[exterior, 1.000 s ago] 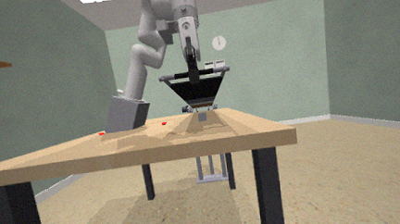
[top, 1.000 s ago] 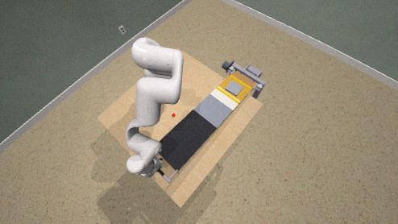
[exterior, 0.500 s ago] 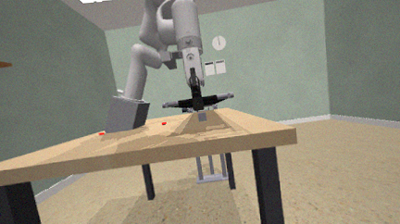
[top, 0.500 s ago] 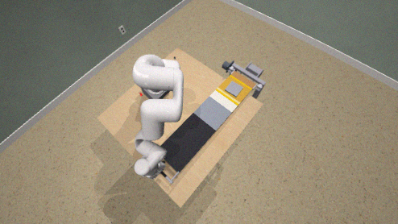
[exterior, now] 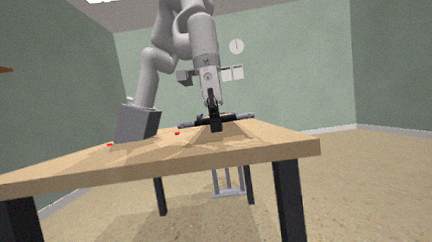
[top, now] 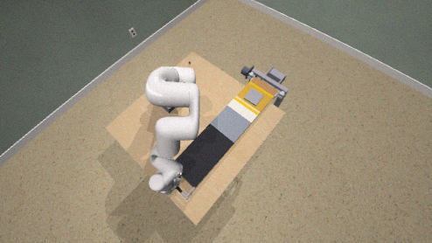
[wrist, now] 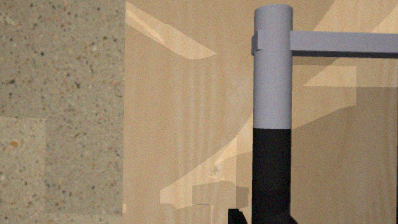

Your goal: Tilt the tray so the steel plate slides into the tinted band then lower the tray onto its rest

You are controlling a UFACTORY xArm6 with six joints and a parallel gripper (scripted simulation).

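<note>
The long tray [top: 227, 128] lies low over the wooden table, nearly flat. Its bed runs from a black part through grey and white parts to an orange tinted band [top: 255, 97] edged by yellow lines. The square steel plate [top: 254, 97] lies flat inside that band near the far hinge end; I cannot tell how clear it is of the lines. My gripper [exterior: 215, 124] is shut on the tray's handle bar [exterior: 216, 118] at the near end, just above the table top. In the wrist view the grey and black handle bar [wrist: 272, 125] runs upright, with dark fingertips at the bottom edge.
A grey hinge mount [top: 268, 79] holds the tray's far end at the table edge. The arm's base [exterior: 136, 123] stands on the left of the table. Two small red marks [exterior: 177, 133] lie on the table top. The table edge and floor show at the left in the wrist view.
</note>
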